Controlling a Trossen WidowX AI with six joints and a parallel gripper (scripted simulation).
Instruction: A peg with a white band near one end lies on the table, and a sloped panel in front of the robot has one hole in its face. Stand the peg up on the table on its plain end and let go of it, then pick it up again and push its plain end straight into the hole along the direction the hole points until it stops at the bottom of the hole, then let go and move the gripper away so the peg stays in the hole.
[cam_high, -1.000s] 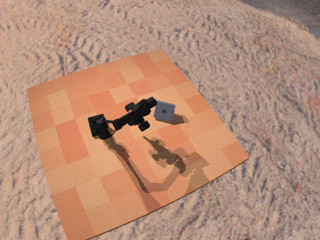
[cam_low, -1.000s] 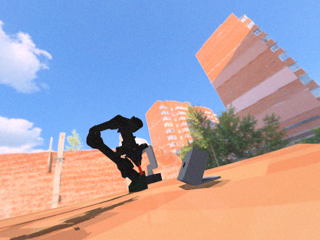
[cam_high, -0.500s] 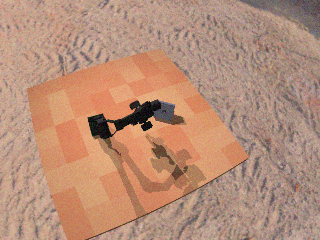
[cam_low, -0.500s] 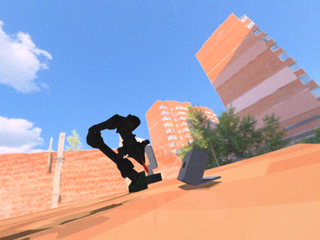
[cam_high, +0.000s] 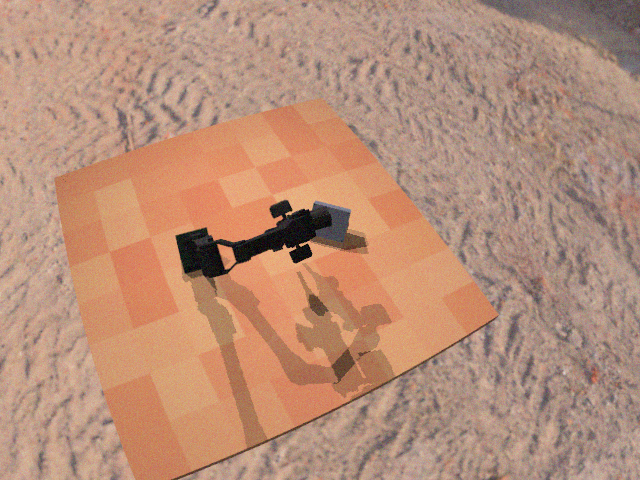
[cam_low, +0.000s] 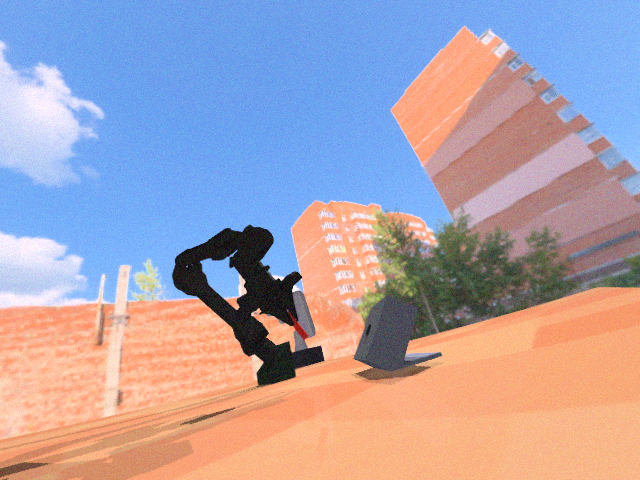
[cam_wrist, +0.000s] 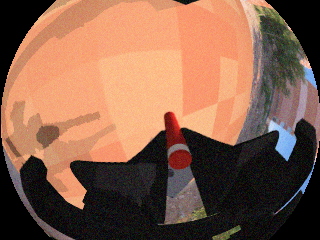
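Firmly, my claw (cam_high: 291, 230) (cam_low: 292, 316) (cam_wrist: 174, 134) is clamped on the red peg (cam_low: 299, 328) (cam_wrist: 172, 129), holding it tilted above the desk (cam_high: 155, 206) (cam_low: 465, 413) (cam_wrist: 140, 75), well inside its edges, plain end downward. The sloped panel (cam_high: 339, 222) (cam_low: 387, 330) (cam_wrist: 181, 186) stands apart from the peg, toward the desk edge opposite my base (cam_high: 188, 253) (cam_low: 276, 369).

Panel hole: hidden under the arm (cam_high: 258, 244) from above
Peg's (cam_low: 298, 327) (cam_wrist: 172, 131) white band: indistinguishable in exterior view
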